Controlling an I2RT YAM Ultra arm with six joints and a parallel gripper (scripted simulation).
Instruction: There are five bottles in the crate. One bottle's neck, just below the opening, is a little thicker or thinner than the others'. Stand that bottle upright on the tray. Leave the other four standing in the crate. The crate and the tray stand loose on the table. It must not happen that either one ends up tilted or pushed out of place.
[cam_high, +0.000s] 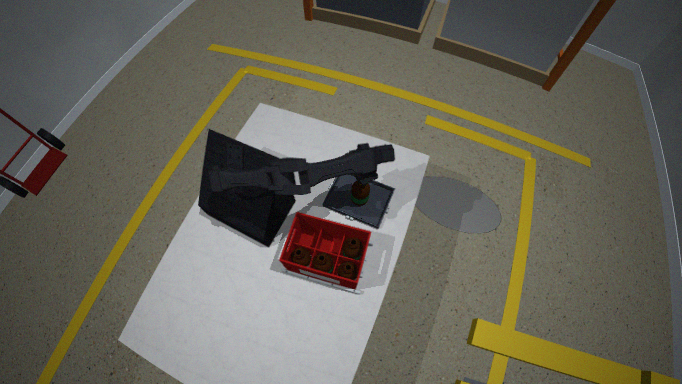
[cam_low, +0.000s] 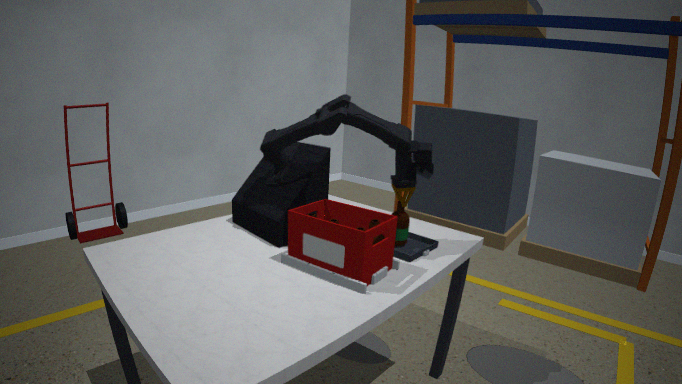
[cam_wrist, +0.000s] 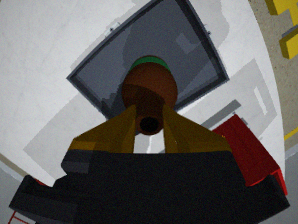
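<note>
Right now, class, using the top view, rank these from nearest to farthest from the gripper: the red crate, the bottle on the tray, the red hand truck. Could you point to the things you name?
1. Bottle (cam_high: 360, 193) (cam_low: 401, 225) (cam_wrist: 150, 85): between the jaws, over the tray.
2. Red crate (cam_high: 320, 274) (cam_low: 340, 220) (cam_wrist: 250, 150): beside the tray.
3. Red hand truck (cam_high: 46, 171) (cam_low: 100, 233): off the table, by the wall.

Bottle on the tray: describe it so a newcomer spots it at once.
On the white table, beside the red crate, lies a dark tray. Over it stands a brown, green-banded bottle. Unlike the four bottles in the crate, its neck is between the gripper's fingers.
</note>
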